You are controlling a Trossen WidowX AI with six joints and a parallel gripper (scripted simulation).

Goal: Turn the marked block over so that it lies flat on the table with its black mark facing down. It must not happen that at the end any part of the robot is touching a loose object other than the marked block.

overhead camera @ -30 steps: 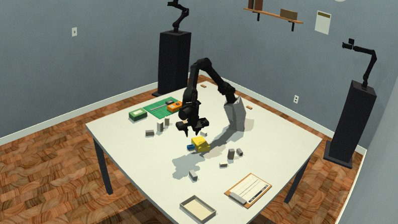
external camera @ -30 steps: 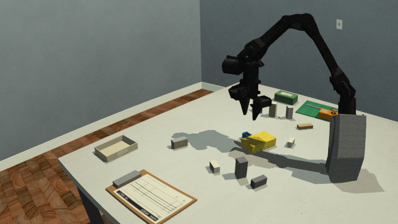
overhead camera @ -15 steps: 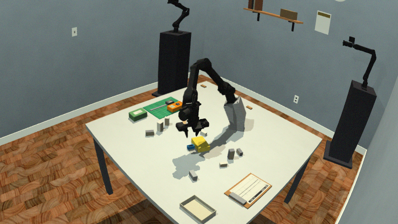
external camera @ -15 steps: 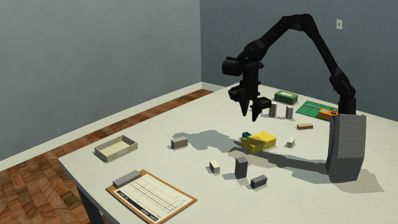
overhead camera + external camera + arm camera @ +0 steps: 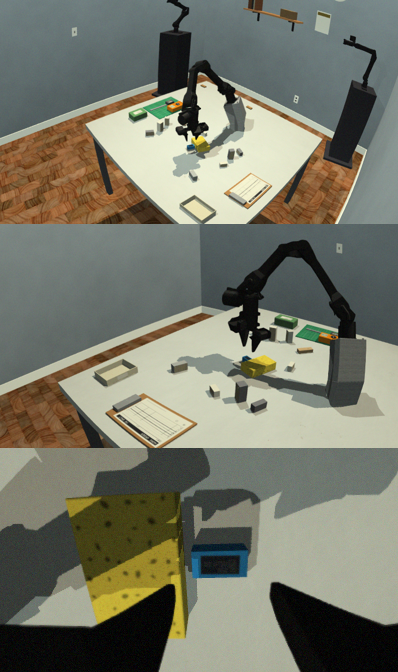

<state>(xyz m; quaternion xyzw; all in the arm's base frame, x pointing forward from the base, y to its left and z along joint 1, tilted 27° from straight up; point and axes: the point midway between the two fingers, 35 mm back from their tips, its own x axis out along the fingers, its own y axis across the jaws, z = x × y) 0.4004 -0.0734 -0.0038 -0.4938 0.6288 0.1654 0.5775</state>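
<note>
In the top view you see the end effector (image 5: pixel 191 136) hanging above the white worktop (image 5: pixel 278 144), its fingers partly spread and holding nothing. Right below it, toward 5 o'clock, lies a yellow sponge (image 5: pixel 201 144), and the small blue block (image 5: pixel 190 147) sits against the sponge's 9 o'clock side.

In the exterior view you see the end effector (image 5: pixel 250 346) clear of the worktop (image 5: pixel 194 424), fingertips pointing down, with open air between them. The blue block (image 5: pixel 245 358) peeks out at 10 o'clock of the sponge (image 5: pixel 258 365), touching or almost touching it; you cannot tell which from here.

In the wrist view you look down between the two dark fingers, which stand about half spread and empty. The blue block (image 5: pixel 219 561) lies flat on the worktop (image 5: pixel 325 548) at 12 o'clock from the gap, its dark mark facing up. The sponge (image 5: pixel 131 555) sits just beside it at 9 o'clock, partly behind one finger.
</note>
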